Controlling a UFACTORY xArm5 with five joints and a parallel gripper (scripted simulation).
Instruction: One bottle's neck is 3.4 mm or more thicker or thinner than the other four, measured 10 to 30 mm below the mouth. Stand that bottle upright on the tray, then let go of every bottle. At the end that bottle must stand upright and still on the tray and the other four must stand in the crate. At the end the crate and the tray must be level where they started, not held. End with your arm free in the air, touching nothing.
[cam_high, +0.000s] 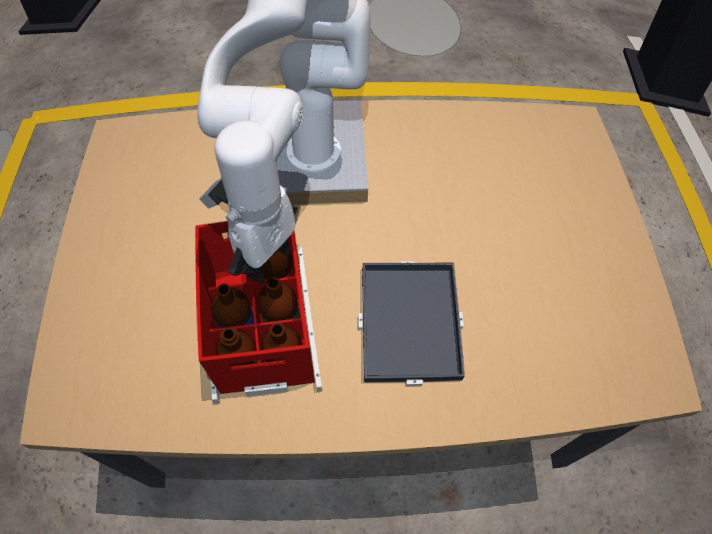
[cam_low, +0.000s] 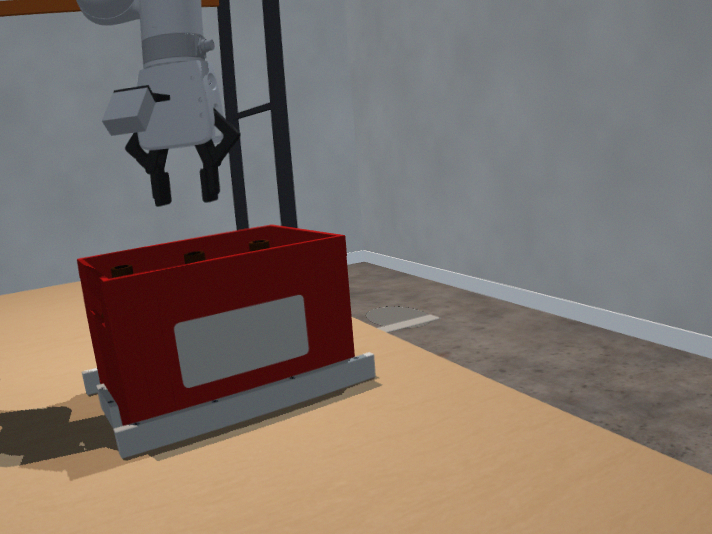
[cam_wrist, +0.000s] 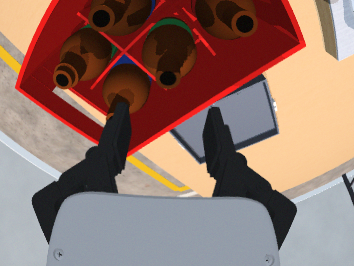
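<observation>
A red crate (cam_high: 253, 310) stands on the table left of the middle, and several brown bottles stand upright in its cells. Bottles show in the back right cell (cam_high: 277, 263), the middle cells (cam_high: 231, 304) (cam_high: 276, 298) and the front cells (cam_high: 232, 340) (cam_high: 280, 336). The back left cell looks empty. The dark grey tray (cam_high: 411, 321) lies flat to the crate's right, with nothing on it. My gripper (cam_low: 185, 186) is open and empty, hanging well above the crate's rim. In the wrist view my gripper (cam_wrist: 167, 118) points down over the bottles (cam_wrist: 169, 52). The necks look alike from here.
The crate sits in a grey bracket frame (cam_low: 241, 402) fixed to the table. The arm's base plate (cam_high: 327, 166) is behind the crate. Small white stops (cam_high: 414, 381) sit at the tray's edges. Dark posts (cam_low: 276, 114) stand behind the table.
</observation>
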